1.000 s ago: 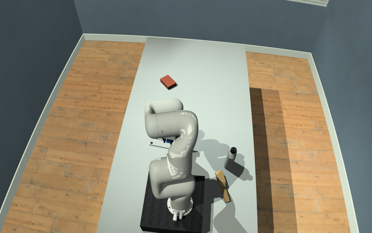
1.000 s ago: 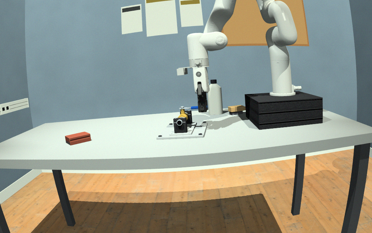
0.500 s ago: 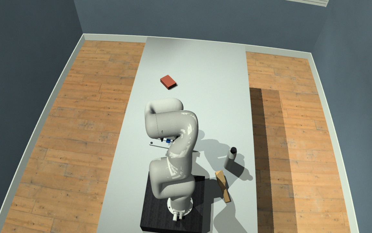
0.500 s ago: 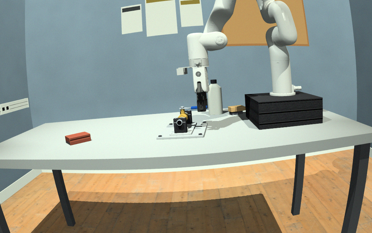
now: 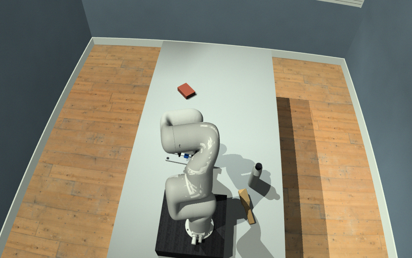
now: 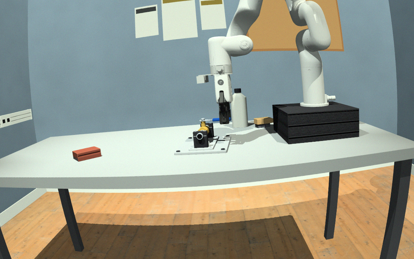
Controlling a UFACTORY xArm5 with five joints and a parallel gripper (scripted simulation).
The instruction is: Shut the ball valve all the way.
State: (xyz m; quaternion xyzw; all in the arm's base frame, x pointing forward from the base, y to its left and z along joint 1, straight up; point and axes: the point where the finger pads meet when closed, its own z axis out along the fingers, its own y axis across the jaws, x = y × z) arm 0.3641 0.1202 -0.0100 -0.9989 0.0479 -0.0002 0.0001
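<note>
gripper (image 6: 223,121): fingers spread, nothing in them, hanging right at the blue end of the valve handle (image 6: 216,119) | ball valve (image 6: 203,132): on its gray mounting plate (image 6: 182,150) mid-table, just in front of the gripper | behind it: white bottle (image 6: 239,109), wooden brush (image 6: 263,120) | red block (image 6: 86,153) way off on the other end of the table (image 6: 137,167)

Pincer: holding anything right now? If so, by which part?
Nothing held. The pincer is open, its fingers down at the blue grip end of the valve handle, not clamped on it.
</note>
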